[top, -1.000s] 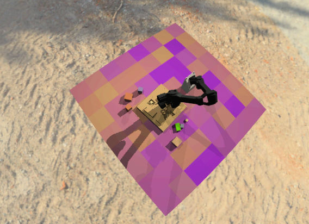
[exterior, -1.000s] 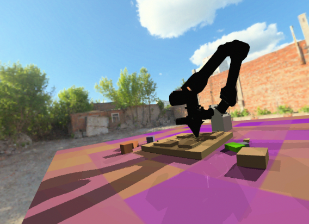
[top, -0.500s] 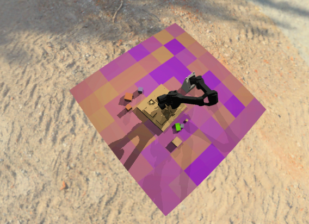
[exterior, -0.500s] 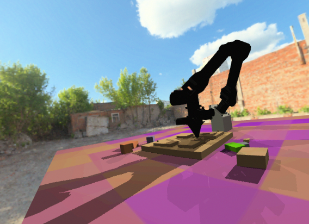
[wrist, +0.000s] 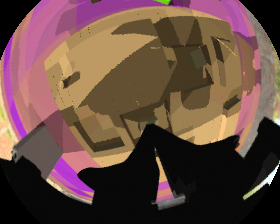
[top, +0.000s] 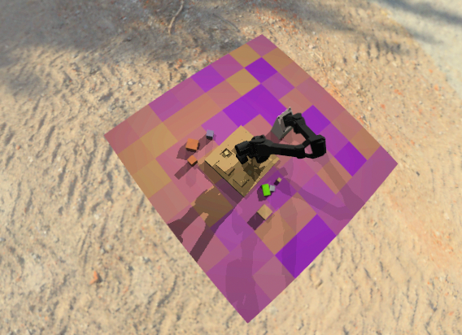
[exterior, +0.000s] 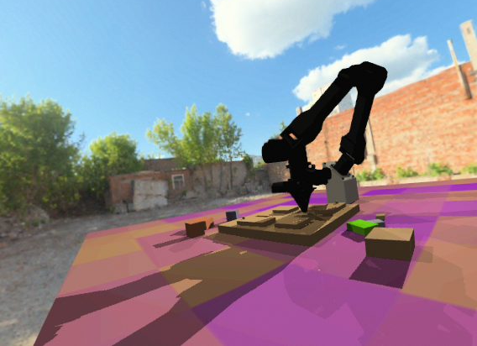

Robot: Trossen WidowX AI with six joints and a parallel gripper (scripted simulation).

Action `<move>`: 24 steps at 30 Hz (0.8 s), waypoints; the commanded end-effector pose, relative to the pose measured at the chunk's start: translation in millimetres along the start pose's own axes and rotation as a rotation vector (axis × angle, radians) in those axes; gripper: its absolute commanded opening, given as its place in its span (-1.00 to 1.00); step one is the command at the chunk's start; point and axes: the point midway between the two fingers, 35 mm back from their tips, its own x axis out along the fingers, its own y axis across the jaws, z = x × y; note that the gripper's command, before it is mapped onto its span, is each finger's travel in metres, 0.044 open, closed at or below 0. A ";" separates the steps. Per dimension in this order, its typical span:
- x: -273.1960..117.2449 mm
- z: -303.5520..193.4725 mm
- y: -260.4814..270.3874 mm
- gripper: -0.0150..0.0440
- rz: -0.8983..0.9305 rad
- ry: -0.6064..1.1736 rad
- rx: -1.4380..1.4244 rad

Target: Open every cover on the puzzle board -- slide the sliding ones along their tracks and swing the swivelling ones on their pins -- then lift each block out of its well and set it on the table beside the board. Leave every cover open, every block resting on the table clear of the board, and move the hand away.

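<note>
The tan puzzle board (top: pixel 241 132) (exterior: pixel 269 234) (wrist: pixel 103 75) lies under the arm. Raised covers stand on it, one (top: pixel 224 166) (exterior: pixel 256 221) near the left corner and one (top: pixel 242 180) (exterior: pixel 290 224) near the front corner. My gripper (exterior: pixel 305 211) (wrist: pixel 150 127) is shut and empty, its tips pointing down at or just above the board's middle. In the wrist view a dark-edged recess (wrist: pixel 107 139) lies left of the tips, and a shadowed square recess (wrist: pixel 190 65) beyond them. Whether these recesses hold blocks, and whether the tips touch a cover, I cannot tell.
Beside one side lie an orange block (top: pixel 192 145), a smaller orange block (top: pixel 192 161) and a grey-blue block (top: pixel 210 134) (exterior: pixel 232 215). Beside another lie green (top: pixel 266 189) (exterior: pixel 362 227), grey (top: pixel 272 188), small tan (top: pixel 278 180) (exterior: pixel 380 217) and larger tan (top: pixel 264 211) (exterior: pixel 390 243) pieces.
</note>
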 end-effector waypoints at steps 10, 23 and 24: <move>1.4 2.8 -0.4 -0.49 0.001 -0.009 -0.005; -3.9 -0.5 0.0 -0.49 0.000 -0.002 -0.003; -5.1 -0.7 0.0 -0.49 0.000 -0.003 -0.003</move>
